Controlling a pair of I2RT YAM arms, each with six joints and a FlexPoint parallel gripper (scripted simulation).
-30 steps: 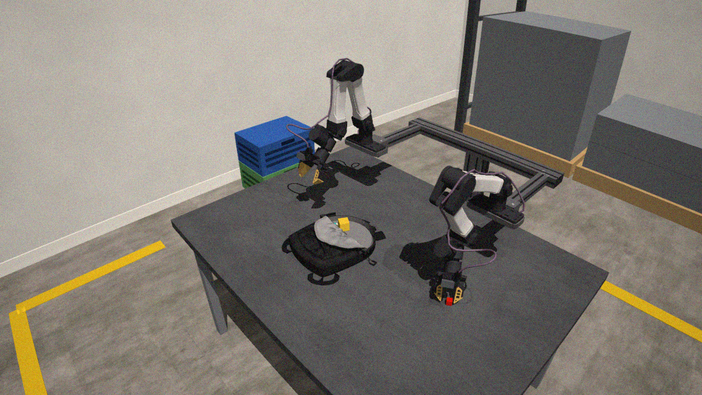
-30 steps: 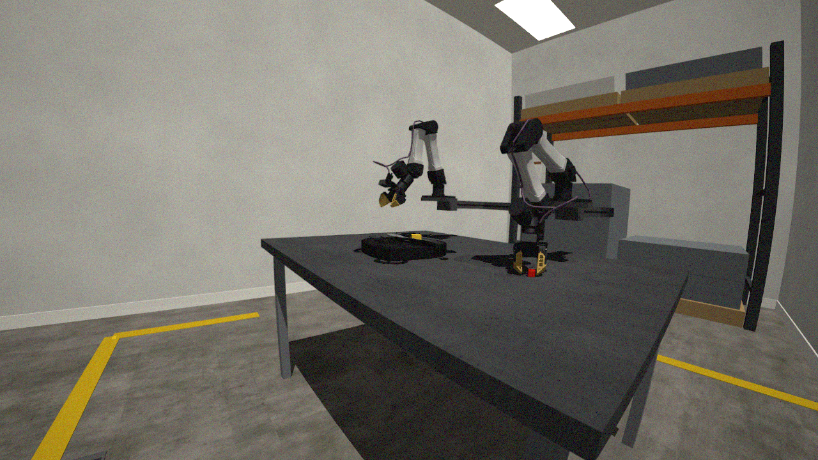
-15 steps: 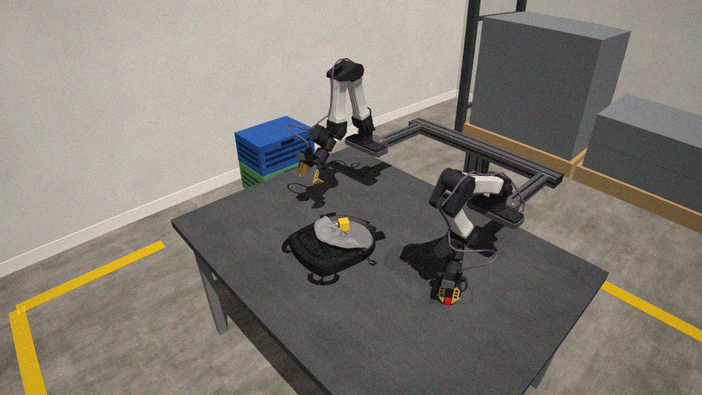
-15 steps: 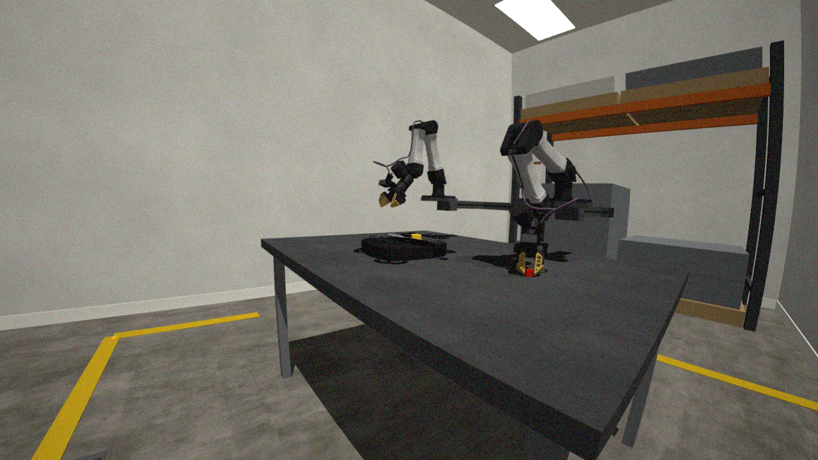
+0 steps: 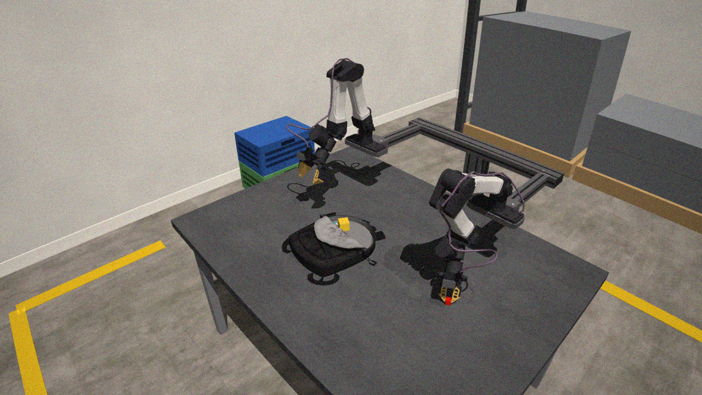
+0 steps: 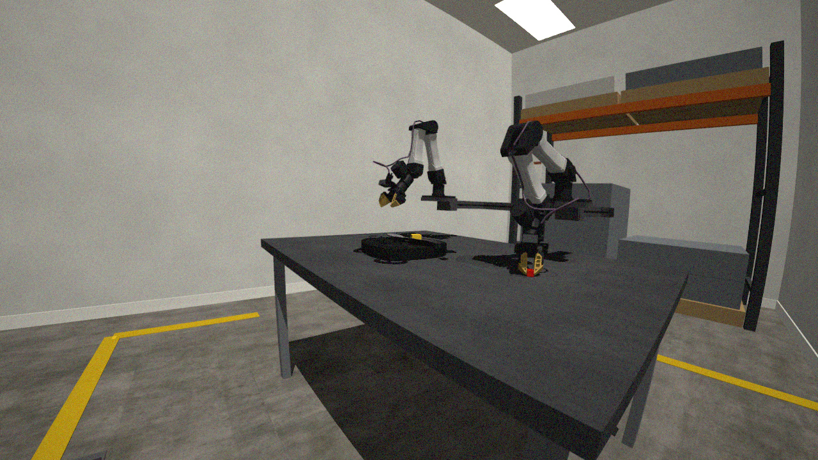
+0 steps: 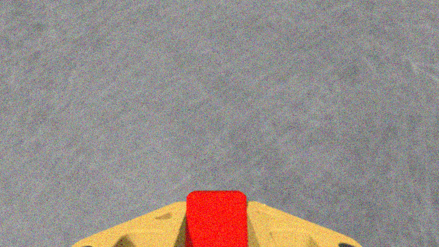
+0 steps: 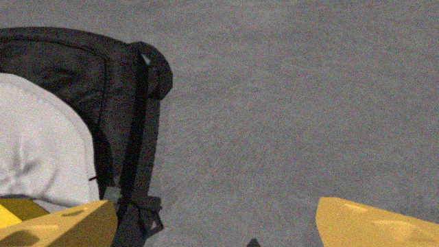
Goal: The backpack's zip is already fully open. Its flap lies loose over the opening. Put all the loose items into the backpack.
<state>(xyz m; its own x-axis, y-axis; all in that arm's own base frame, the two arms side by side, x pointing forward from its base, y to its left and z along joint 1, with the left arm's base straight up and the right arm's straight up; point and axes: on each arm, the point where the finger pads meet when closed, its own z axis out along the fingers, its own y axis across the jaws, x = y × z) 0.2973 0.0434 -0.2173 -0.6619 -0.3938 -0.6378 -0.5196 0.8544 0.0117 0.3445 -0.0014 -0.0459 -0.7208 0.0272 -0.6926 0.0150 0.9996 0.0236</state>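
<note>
The black backpack (image 5: 318, 261) (image 6: 394, 250) (image 8: 120, 79) lies flat on the table (image 5: 392, 333). Its grey flap (image 5: 333, 235) (image 8: 41, 137) lies folded back over part of the opening. A yellow block (image 5: 344, 224) (image 6: 416, 236) (image 8: 7, 217) shows at the opening beside the flap edge, with a tiny teal spot next to it. My left gripper (image 5: 448, 299) (image 6: 530, 269) (image 7: 216, 212) is shut on a red block (image 5: 448, 301) (image 6: 530, 273) (image 7: 217, 223), low at the table top. My right gripper (image 5: 309, 178) (image 6: 388, 203) (image 8: 216, 208) is open and empty, raised behind the backpack.
Straps and buckles stick out around the backpack. The table's near edge runs past its front side. Blue (image 5: 275, 142) and green (image 5: 250, 179) crates stand on the floor beyond the table. A dark frame (image 5: 471, 147) carries both arm bases along the back.
</note>
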